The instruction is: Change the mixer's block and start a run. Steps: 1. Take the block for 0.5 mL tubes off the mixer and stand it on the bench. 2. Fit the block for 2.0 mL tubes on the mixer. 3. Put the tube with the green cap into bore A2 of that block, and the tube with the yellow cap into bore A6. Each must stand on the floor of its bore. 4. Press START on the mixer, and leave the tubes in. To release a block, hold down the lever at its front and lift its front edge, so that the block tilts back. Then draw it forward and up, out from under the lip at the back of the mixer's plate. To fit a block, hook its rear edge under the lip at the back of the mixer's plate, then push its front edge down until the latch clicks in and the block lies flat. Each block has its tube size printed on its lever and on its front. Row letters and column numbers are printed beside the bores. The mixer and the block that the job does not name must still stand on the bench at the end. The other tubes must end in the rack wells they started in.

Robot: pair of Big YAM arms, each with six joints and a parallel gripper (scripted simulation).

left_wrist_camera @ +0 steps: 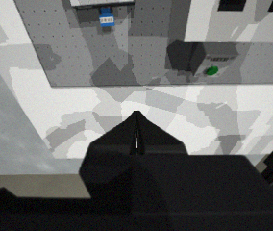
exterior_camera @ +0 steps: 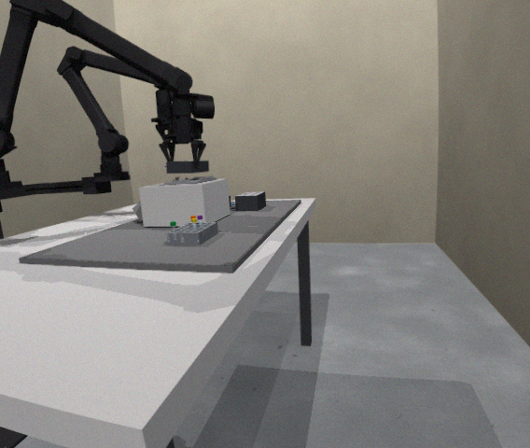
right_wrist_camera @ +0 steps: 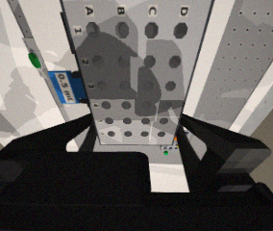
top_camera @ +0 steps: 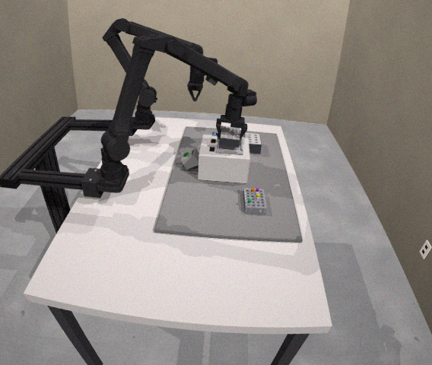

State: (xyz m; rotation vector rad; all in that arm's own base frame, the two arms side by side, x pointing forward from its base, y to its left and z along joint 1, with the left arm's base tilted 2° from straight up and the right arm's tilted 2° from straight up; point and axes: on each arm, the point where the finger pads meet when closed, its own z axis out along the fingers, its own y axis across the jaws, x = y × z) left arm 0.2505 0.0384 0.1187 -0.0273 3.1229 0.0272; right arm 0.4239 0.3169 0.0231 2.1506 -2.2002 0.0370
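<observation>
From here I can see the right gripper (top_camera: 231, 135) (exterior_camera: 183, 159) (right_wrist_camera: 136, 115) pointing straight down, with a dark block (top_camera: 230, 141) (exterior_camera: 187, 166) (right_wrist_camera: 136, 45) between its fingers, held level above the white mixer (top_camera: 223, 169) (exterior_camera: 174, 204) (left_wrist_camera: 209, 24) (right_wrist_camera: 204, 72) and apart from it, while the left arm (top_camera: 118, 51) (exterior_camera: 87, 91) (left_wrist_camera: 175, 183) reaches in behind, its far end mostly hidden; another dark block (top_camera: 254, 145) (exterior_camera: 249, 201) (left_wrist_camera: 103, 2) with a pale top stands on the grey mat (top_camera: 208, 212) (exterior_camera: 111, 250) (left_wrist_camera: 146, 63) (right_wrist_camera: 252, 48) beyond the mixer, and on the nearer side there's a grey rack (top_camera: 255, 210) (exterior_camera: 192, 236) (right_wrist_camera: 169, 147), showing a green cap (top_camera: 249, 201) (exterior_camera: 173, 223) (right_wrist_camera: 165, 153) off by itself and orange, yellow and purple ones bunched together from this angle
</observation>
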